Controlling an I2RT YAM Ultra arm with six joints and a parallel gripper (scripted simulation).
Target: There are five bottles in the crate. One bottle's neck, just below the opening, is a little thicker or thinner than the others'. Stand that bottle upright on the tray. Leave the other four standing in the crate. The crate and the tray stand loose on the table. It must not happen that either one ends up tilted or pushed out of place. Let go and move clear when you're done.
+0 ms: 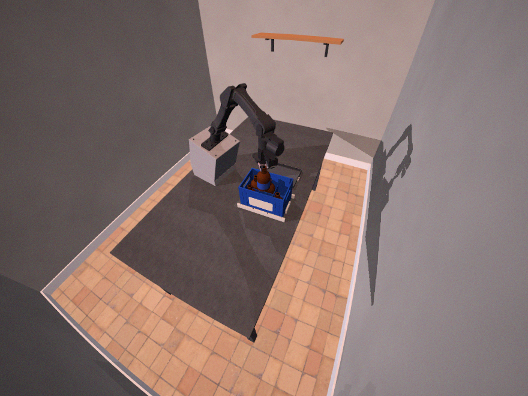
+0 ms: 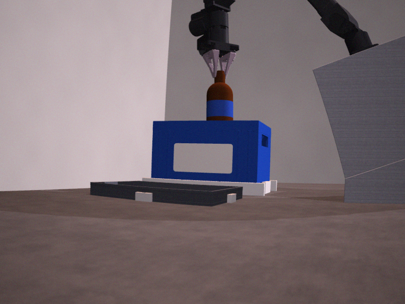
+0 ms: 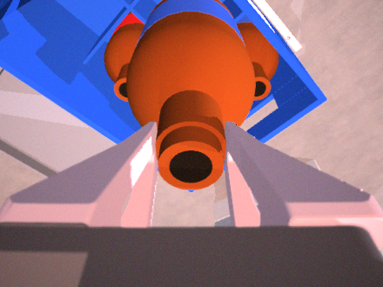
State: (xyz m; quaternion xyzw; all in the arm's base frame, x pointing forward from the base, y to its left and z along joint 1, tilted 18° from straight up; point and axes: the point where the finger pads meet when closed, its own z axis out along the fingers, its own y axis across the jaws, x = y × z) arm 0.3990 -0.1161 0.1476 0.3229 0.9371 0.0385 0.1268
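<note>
Your gripper [image 2: 219, 71] points straight down and is clamped on the neck of a brown bottle [image 2: 219, 96], just under the lip. From the wrist view the two pale fingers press the neck from either side, with the open mouth of the bottle showing between them.

The bottle hangs upright directly below the gripper. Its shoulder and blue label band stand above the rim of the blue crate [image 2: 205, 138]; the part below the band is hidden behind the crate wall in the exterior view, so you cannot tell from there whether its base has cleared the rim.

Under the held bottle, the wrist view shows two other bottles [image 3: 119, 74] in the crate, one on each side, their mouths well below your fingers. More of the crate's contents are hidden by the held bottle.

The crate sits on a white base [image 2: 256, 187]. The dark tray [image 2: 168, 192] lies low on the table [image 2: 202, 250], beside the crate and well below the gripper, with nothing standing in it. The arm reaches over from a grey pedestal [image 2: 371, 121].
</note>
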